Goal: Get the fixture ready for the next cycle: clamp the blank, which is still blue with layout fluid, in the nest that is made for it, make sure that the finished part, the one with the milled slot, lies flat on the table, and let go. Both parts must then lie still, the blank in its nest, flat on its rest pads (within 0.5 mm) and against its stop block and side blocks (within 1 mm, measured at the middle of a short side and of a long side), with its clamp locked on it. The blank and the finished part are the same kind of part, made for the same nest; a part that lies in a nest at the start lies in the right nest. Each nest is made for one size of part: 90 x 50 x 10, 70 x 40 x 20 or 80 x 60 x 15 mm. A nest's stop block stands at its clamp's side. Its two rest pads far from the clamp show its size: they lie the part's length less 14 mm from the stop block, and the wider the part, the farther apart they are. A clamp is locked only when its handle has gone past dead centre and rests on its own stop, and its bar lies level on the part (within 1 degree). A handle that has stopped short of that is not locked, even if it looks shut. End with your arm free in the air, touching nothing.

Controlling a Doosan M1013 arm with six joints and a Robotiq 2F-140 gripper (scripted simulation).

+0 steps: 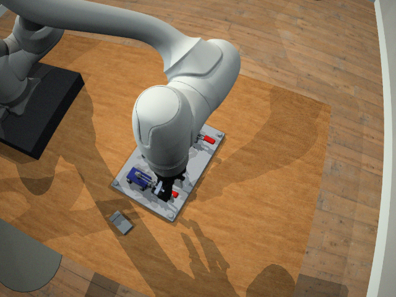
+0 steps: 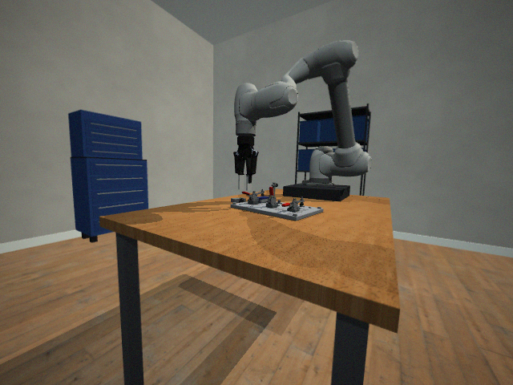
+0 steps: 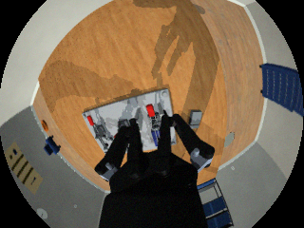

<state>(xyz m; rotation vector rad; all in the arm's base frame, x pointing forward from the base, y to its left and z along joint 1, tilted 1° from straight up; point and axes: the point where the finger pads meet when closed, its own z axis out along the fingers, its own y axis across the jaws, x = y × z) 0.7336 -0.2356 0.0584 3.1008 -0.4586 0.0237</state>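
Blue blank (image 1: 135, 176) lies flat under its clamp bar (image 1: 145, 179), just beside the fingers (image 1: 163, 190), which stand partly apart, empty.

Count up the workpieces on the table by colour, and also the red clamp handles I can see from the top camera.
Blue blank, on the fixture plate: 1
Grey finished part, on the table beside the plate: 1
Red clamp handles: 2 (the arm may hide another)
Total: 4
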